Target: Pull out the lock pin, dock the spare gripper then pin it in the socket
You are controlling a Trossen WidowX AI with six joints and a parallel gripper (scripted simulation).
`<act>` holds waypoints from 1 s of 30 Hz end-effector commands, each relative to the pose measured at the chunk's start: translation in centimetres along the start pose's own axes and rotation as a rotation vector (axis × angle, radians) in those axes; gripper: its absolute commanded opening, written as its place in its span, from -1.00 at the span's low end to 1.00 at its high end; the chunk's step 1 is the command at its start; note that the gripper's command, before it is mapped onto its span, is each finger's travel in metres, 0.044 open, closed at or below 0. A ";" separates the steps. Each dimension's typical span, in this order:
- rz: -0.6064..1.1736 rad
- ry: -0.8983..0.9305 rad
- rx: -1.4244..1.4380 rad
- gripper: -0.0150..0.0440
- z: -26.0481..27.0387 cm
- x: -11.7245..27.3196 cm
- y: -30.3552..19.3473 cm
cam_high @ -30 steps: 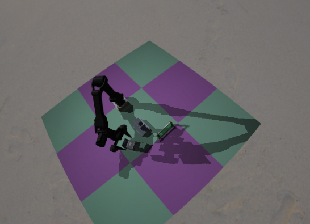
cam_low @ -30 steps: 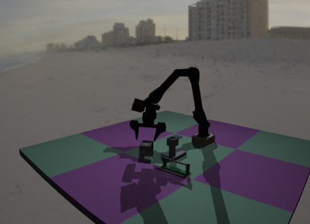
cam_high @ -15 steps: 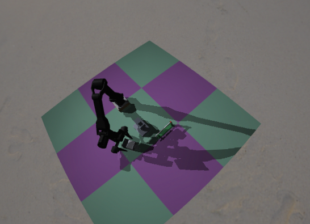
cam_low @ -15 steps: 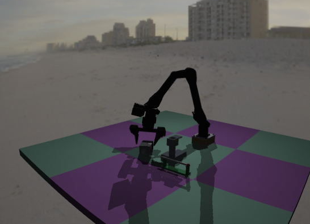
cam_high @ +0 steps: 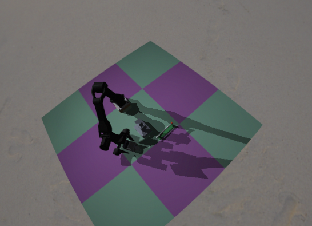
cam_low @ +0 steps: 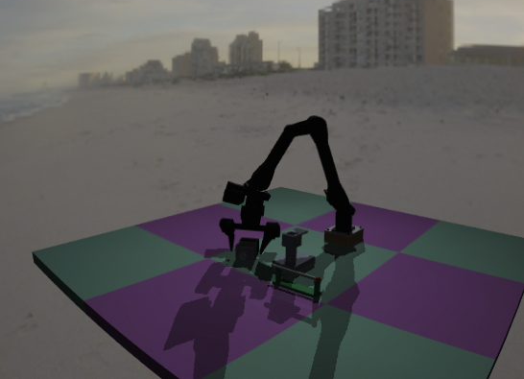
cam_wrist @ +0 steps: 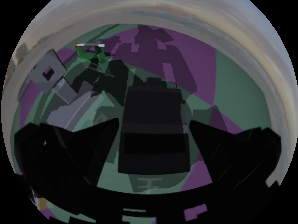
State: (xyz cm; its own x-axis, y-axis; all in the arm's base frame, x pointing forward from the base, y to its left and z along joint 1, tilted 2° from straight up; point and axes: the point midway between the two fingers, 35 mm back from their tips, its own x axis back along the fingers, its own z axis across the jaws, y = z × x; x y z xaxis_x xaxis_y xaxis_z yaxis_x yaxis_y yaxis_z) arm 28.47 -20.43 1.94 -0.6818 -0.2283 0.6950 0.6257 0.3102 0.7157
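My gripper is open, pointing down, with its fingertips on either side of the dark, boxy spare gripper. Nothing is gripped; whether a finger touches it, I cannot tell. The grey mount stands beside it, its square socket opening showing empty in the wrist view. The lock pin, a thin grey rod with a red end, lies across the top of the green rack.
The mount stands close to my gripper, between the spare gripper and the arm's base. The green rack is on the mount's far side from the base. All stand on a green and purple checkered board. Long arm shadows darken the rack area.
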 end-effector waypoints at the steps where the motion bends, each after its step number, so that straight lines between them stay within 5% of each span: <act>1: 0.001 0.007 -0.008 1.00 0.3 -0.4 -0.5; 4: 0.001 0.007 -0.008 1.00 0.3 -0.4 -0.5; 10: 0.001 0.007 -0.008 0.47 0.3 -0.4 -0.5; 18: 0.001 0.007 -0.008 0.29 0.3 -0.4 -0.5; 27: 0.001 0.006 -0.007 -0.49 -0.3 1.4 1.5; 30: 0.001 0.006 -0.007 -0.49 -0.4 2.6 2.7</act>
State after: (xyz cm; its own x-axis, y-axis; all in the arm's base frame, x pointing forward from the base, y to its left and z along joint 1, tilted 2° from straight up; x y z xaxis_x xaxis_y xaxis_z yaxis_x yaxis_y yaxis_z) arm 28.16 -20.19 3.81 -0.6644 -0.2431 0.7068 0.6454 0.2903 0.7065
